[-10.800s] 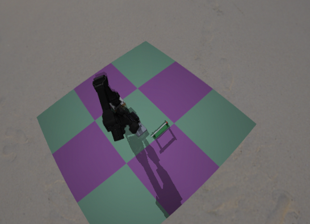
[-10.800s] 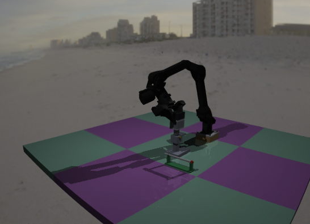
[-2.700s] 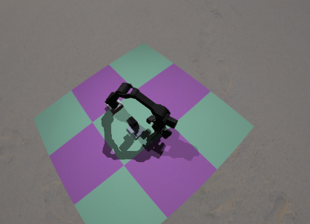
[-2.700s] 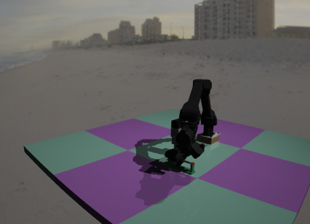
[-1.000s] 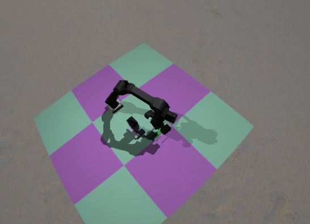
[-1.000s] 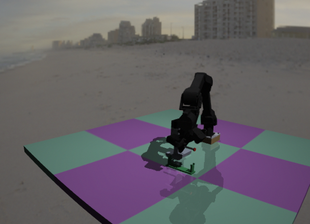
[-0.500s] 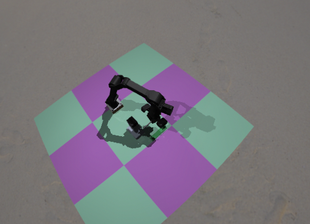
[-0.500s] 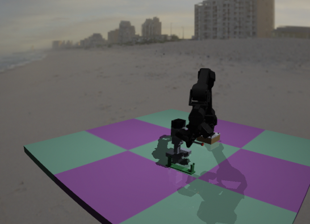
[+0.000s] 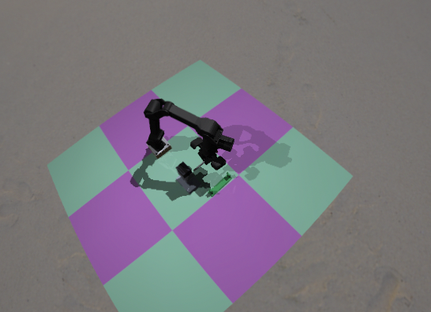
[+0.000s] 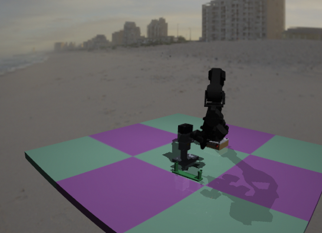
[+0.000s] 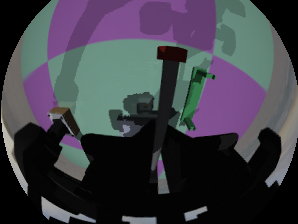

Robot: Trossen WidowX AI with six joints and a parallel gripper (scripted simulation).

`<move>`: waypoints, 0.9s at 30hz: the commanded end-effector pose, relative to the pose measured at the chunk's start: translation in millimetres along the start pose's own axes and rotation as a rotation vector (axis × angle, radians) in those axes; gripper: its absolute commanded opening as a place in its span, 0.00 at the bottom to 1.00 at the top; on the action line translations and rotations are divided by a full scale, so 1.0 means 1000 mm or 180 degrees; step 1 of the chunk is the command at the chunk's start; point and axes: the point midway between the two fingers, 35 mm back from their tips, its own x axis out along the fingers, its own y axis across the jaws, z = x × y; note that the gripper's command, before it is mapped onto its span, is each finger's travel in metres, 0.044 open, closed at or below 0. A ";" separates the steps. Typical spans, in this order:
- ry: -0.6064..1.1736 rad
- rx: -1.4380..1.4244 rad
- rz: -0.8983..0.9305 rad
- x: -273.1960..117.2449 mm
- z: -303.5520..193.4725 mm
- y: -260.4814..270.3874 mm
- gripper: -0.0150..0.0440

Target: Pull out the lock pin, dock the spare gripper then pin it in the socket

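My gripper (image 9: 205,161) (image 11: 154,123) is shut on the lock pin (image 9: 200,165) (image 11: 167,90), a grey rod with a dark red head, and holds it in the air. The head points away from the fingers in the wrist view. Beside the gripper stands a dark upright assembly (image 9: 183,169) (image 10: 184,141) with a black block on top and a narrow neck above grey, plate-like parts. The mount and spare gripper cannot be told apart there, and the socket's bore is not readable. The pin is clear of the green bracket.
A green bracket (image 9: 221,185) (image 10: 187,175) (image 11: 192,99) with a short post at each end lies beside the assembly. The arm's base (image 9: 164,149) (image 10: 222,144) (image 11: 64,120) has brown and white sides and stands behind the assembly. All stand on a green and purple checkered board (image 9: 237,233) (image 10: 127,192).
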 end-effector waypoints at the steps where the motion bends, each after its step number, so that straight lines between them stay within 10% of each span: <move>1: -0.0002 0.0009 0.0015 0.001 0.001 0.012 0.25; 27: -0.0019 0.0017 0.0005 0.049 0.010 0.016 0.25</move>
